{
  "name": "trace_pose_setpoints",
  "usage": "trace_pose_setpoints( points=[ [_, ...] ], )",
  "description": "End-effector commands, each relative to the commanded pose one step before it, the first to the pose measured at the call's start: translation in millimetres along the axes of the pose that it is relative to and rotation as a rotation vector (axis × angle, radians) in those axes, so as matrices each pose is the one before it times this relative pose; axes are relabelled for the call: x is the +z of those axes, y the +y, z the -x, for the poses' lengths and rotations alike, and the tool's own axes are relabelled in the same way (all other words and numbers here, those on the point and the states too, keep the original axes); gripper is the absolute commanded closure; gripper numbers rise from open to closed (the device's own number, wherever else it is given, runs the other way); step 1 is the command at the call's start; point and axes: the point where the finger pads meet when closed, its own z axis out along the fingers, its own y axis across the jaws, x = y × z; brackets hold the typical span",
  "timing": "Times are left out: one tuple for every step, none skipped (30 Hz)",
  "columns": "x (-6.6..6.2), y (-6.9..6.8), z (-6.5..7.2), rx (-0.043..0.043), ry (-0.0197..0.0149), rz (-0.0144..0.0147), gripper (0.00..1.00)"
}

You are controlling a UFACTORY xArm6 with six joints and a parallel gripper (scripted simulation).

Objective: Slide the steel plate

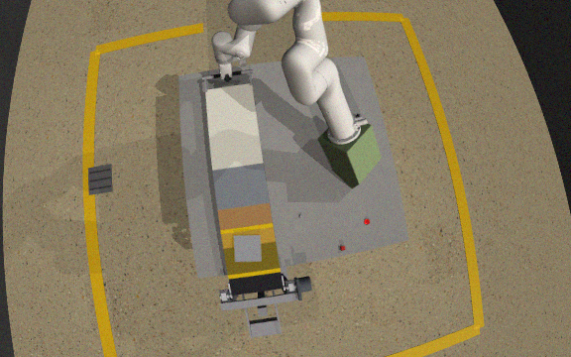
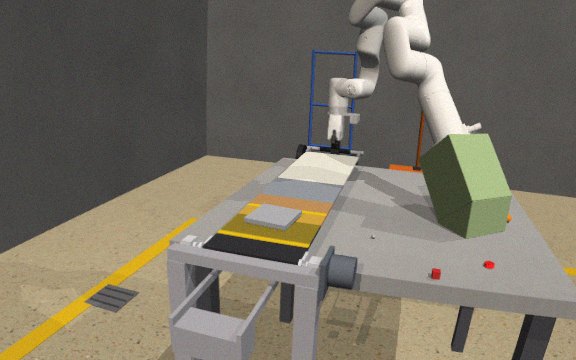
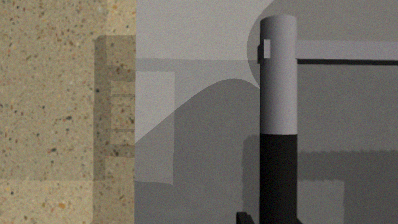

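Note:
The long tray (image 1: pixel 236 164) lies along the table, almost level, hinged at the near end. The grey steel plate (image 1: pixel 247 248) lies flat on the bed inside the tinted band, between the two yellow solid lines; it also shows in the side view (image 2: pixel 273 216). My gripper (image 1: pixel 226 75) is at the tray's far end, shut on the tray's handle bar (image 2: pixel 334 148). In the wrist view the handle (image 3: pixel 278 115) runs as a grey and black cylinder between my fingers, with the table below.
The arm's green base block (image 2: pixel 465 185) stands on the right of the table. Two small red pieces (image 2: pixel 436 273) (image 2: pixel 488 264) lie near the table's front right. A blue frame (image 2: pixel 332 100) stands behind the tray's far end. Yellow floor lines ring the table.

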Motion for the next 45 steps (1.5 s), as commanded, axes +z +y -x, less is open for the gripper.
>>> trace_pose_setpoints(
  points=[
    [0.56, -1.12, 1.78, -0.00026, -0.00246, -0.00389, 1.0],
    [0.03, 0.0, 0.0, 0.0, 0.0, 0.0, 1.0],
    [0.01, 0.0, 0.0, 0.0, 0.0, 0.0, 1.0],
    [0.78, -0.03, 0.0, 0.0, 0.00001, -0.00002, 1.0],
    [0.78, -0.03, 0.0, 0.0, 0.0, -0.00001, 1.0],
    [0.79, -0.02, 0.0, 0.0, 0.0, 0.0, 1.0],
    [0.79, -0.02, 0.0, 0.0, 0.0, 0.00001, 1.0],
    [0.79, -0.02, 0.0, 0.0, -0.00001, 0.00002, 1.0],
    [0.78, -0.03, 0.0, 0.0, 0.00001, -0.00002, 1.0],
    [0.78, -0.02, 0.0, 0.0, 0.0, -0.00001, 1.0],
    [0.0, 0.0, 0.0, 0.0, 0.0, 0.0, 1.0],
    [0.0, 0.0, 0.0, 0.0, 0.0, 0.0, 1.0],
    [0.79, -0.02, 0.0, 0.0, 0.0, 0.0, 1.0],
    [0.79, -0.02, 0.0, 0.0, 0.0, 0.00001, 1.0],
    [0.79, -0.01, 0.0, 0.0, -0.00001, 0.00002, 1.0],
    [0.78, -0.02, 0.0, 0.0, 0.00001, -0.00002, 1.0],
    [0.78, -0.02, 0.0, 0.0, 0.0, -0.00001, 1.0],
    [0.79, -0.02, 0.0, 0.0, 0.0, 0.0, 1.0],
    [0.79, -0.01, 0.0, 0.0, 0.0, 0.00001, 1.0],
    [0.79, -0.01, 0.0, 0.0, -0.00001, 0.00002, 1.0],
    [0.78, -0.02, 0.0, 0.0, 0.00001, -0.00002, 1.0],
    [0.78, -0.02, 0.0, 0.0, 0.0, -0.00001, 1.0],
    [0.79, -0.01, 0.0, 0.0, 0.0, 0.0, 1.0],
    [0.79, -0.01, 0.0, 0.0, 0.0, 0.00001, 1.0],
    [0.79, -0.01, 0.0, 0.0, -0.00001, 0.00002, 1.0],
    [0.78, -0.02, 0.0, 0.0, 0.00001, -0.00002, 1.0],
    [0.78, -0.01, 0.0, 0.0, 0.0, -0.00001, 1.0],
    [0.0, 0.0, 0.0, 0.0, 0.0, 0.0, 1.0],
    [0.0, 0.0, 0.0, 0.0, 0.0, 0.0, 1.0],
    [0.79, -0.01, 0.0, 0.0, 0.0, 0.0, 1.0],
    [0.79, 0.0, 0.0, 0.0, 0.0, 0.00001, 1.0],
    [0.79, 0.0, 0.0, 0.0, -0.00001, 0.00002, 1.0],
    [0.78, -0.01, 0.0, 0.0, 0.00001, -0.00002, 1.0],
    [0.78, -0.01, 0.0, 0.0, 0.0, -0.00001, 1.0],
    [0.79, -0.01, 0.0, 0.0, 0.0, 0.0, 1.0],
    [0.79, 0.0, 0.0, 0.0, 0.0, 0.00001, 1.0],
    [0.76, 0.0, 0.0, 0.0, -0.00001, 0.00002, 1.0],
    [0.0, 0.0, 0.0, 0.0, 0.0, 0.0, 1.0],
    [0.0, 0.0, 0.0, 0.0, 0.0, 0.0, 1.0],
    [0.0, 0.0, 0.0, 0.0, 0.0, 0.0, 1.0],
    [0.0, 0.0, 0.0, 0.0, 0.0, 0.0, 1.0],
    [0.0, 0.0, 0.0, 0.0, 0.0, 0.0, 1.0],
    [0.0, 0.0, 0.0, 0.0, 0.0, 0.0, 1.0],
    [0.0, 0.0, 0.0, 0.0, 0.0, 0.0, 1.0],
    [0.0, 0.0, 0.0, 0.0, 0.0, 0.0, 1.0]
  ],
)
